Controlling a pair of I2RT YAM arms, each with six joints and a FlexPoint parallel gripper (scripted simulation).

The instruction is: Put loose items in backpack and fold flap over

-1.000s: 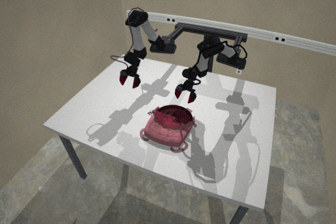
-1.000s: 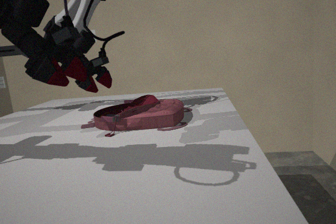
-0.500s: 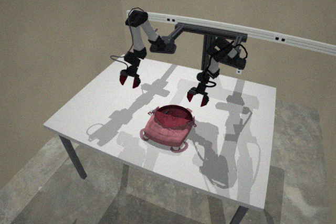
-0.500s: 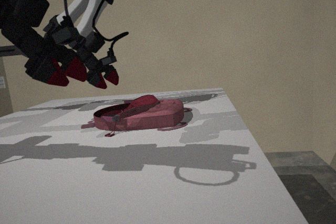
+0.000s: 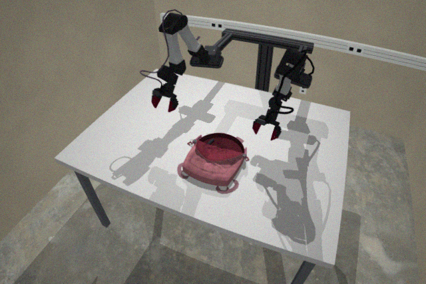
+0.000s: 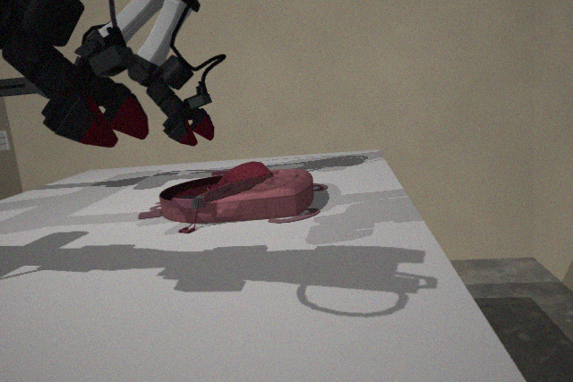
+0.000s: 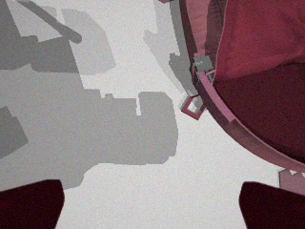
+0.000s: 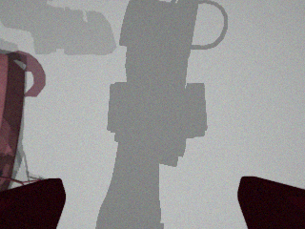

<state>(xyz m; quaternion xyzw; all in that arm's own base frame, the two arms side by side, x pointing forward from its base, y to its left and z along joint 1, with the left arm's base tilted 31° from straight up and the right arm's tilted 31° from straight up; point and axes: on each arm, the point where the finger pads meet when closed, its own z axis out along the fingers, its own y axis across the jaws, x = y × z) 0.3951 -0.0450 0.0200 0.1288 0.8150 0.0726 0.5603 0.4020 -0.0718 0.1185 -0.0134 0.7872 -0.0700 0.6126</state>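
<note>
The pink backpack [image 5: 210,172] [image 6: 273,204] [image 7: 221,107] [image 8: 9,110] lies flat at mid-table. Its red flap [image 5: 218,154] [image 6: 244,173] [image 7: 262,40] is bunched up over part of the opening, with its edge far inside the rim on the arm-mount side. That part of the opening is uncovered and dark inside. A small dark grey item [image 5: 210,142] shows inside it. My left gripper [image 5: 265,134] [image 6: 201,140] [image 7: 152,189] is open and empty, raised beside the backpack's open end. My right gripper [image 5: 163,107] [image 6: 125,140] [image 8: 151,186] is open and empty, high above the table away from the backpack.
A grey buckle [image 7: 202,63] sits at the backpack's rim, with a small strap loop [image 7: 193,109] [image 6: 187,230] beside it. Curved straps [image 5: 229,187] stick out at the other end. No loose items show on the white table [image 5: 113,136]. Arm shadows cross it.
</note>
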